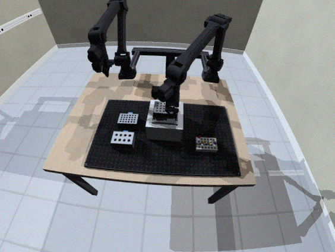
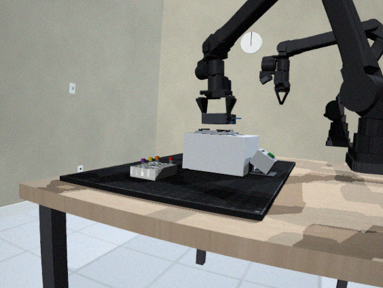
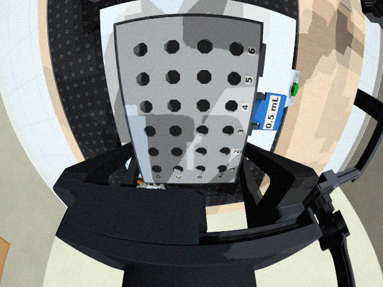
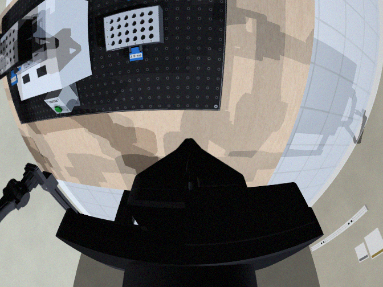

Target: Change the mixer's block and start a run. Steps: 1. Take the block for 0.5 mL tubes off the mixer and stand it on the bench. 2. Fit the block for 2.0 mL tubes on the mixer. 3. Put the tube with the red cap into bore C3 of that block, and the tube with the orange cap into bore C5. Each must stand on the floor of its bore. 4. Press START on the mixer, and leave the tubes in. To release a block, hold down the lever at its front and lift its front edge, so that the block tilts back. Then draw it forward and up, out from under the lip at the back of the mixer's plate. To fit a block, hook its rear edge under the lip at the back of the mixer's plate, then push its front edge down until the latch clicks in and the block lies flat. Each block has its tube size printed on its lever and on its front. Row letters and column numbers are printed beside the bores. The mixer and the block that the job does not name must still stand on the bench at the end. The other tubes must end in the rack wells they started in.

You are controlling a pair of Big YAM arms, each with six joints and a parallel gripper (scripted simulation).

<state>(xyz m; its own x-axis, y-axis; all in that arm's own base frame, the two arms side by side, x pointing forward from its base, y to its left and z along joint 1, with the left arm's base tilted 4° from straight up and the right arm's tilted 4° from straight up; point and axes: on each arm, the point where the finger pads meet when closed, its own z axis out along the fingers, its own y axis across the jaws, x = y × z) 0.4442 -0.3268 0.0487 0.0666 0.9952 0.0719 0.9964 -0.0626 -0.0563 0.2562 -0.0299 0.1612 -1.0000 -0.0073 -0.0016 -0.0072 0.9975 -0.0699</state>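
Note:
My left gripper (image 2: 217,113) (image 3: 188,144) is shut on the 0.5 mL block (image 2: 209,119) (image 3: 188,63), which hangs level above the white mixer (image 1: 164,134) (image 2: 217,153) (image 4: 81,18); a gap shows under it. Its blue lever (image 3: 268,111) faces the START button (image 2: 271,155) (image 3: 294,89) (image 4: 58,109). The 2.0 mL block (image 1: 128,123) (image 4: 160,27) stands on the black mat. The red-capped tube (image 1: 199,136) (image 2: 170,158) and orange-capped tube (image 1: 203,142) (image 2: 157,157) stand in the rack (image 2: 144,172). My right gripper (image 1: 107,75) (image 2: 281,102) (image 4: 188,144) is shut and empty, raised beside the bench.
A block with larger bores (image 1: 122,142) stands beyond the 2.0 mL block, on the same side of the mixer. The rack is on the mixer's other side and also holds a purple-capped tube (image 2: 143,160) and a yellow-capped tube (image 2: 150,159).

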